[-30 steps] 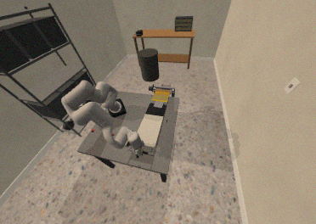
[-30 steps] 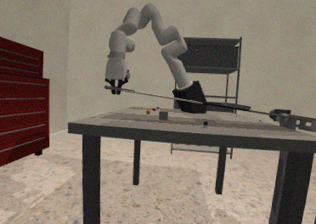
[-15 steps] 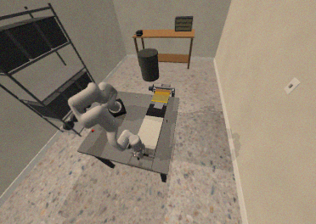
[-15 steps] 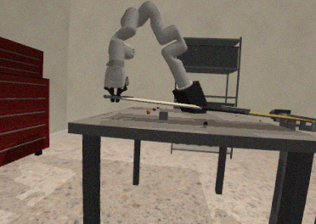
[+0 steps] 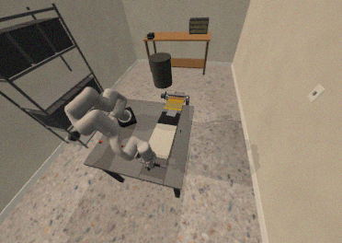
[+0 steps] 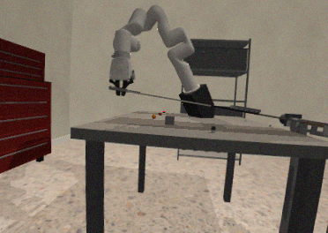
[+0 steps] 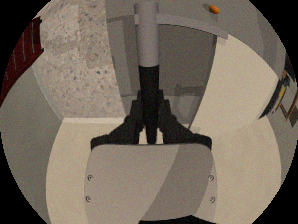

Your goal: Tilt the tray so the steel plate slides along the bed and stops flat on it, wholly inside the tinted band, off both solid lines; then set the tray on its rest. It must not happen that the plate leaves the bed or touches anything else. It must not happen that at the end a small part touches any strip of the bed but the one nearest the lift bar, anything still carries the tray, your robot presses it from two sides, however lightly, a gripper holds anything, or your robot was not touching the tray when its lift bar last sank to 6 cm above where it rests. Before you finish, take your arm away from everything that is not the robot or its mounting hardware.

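The long tray (image 5: pixel 166 133) has a cream bed and a yellow tinted band (image 5: pixel 175 104) near its far end. A dark square plate (image 5: pixel 168 118) lies on the bed just short of the band, touching or close to its near line. My gripper (image 5: pixel 148 164) is shut on the tray's handle at the near end. In the side view my gripper (image 6: pixel 121 90) holds that end raised, so the tray (image 6: pixel 198 103) slopes down to its pivot (image 6: pixel 292 117) at the right. In the wrist view my fingers grip the grey handle rod (image 7: pixel 147 32).
A small grey block (image 6: pixel 169 120), an orange ball (image 6: pixel 153 116) and a black ball (image 6: pixel 212 128) sit on the table. The arm's base (image 5: pixel 125 118) is at the table's left. A black barrel (image 5: pixel 160 70), a metal rack (image 5: pixel 41 68) and a red tool chest (image 6: pixel 22 109) stand around.
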Robot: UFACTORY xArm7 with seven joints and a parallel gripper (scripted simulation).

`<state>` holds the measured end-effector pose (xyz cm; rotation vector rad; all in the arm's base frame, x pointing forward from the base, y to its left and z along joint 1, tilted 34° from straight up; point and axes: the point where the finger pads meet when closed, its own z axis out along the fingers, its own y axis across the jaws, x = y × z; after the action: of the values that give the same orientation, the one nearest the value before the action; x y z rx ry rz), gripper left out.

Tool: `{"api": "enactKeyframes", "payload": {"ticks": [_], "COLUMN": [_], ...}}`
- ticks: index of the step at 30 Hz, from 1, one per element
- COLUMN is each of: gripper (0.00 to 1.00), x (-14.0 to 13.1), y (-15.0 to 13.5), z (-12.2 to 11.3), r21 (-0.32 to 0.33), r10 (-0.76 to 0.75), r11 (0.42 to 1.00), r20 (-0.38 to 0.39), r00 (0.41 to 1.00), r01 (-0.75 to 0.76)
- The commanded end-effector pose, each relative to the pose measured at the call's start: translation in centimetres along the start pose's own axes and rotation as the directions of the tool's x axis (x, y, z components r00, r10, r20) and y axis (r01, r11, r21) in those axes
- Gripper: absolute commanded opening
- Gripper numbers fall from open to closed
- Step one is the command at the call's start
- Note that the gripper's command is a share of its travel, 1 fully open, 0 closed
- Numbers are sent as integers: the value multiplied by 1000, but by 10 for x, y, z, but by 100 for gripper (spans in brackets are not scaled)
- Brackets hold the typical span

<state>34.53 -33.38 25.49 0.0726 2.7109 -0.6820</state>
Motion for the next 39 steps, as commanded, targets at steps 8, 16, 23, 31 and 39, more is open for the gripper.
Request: {"api": "enactKeyframes", "payload": {"ticks": [8,16,23,31,39], "gripper": [0,0,0,0,0], "x": [0,0,0,-1,0], "y": [-5,-6,-6,4,-5], "z": [45,52,53,-30,46], "r21": [6,6,6,6,6], "r10": [1,1,1,1,1], "r11": [1000,1000,1000,1000,1000], "r20": [-5,-5,-5,-5,-5], "r00": [1000,1000,1000,1000,1000], "r01": [-1,-1,-1,-1,-1]}}
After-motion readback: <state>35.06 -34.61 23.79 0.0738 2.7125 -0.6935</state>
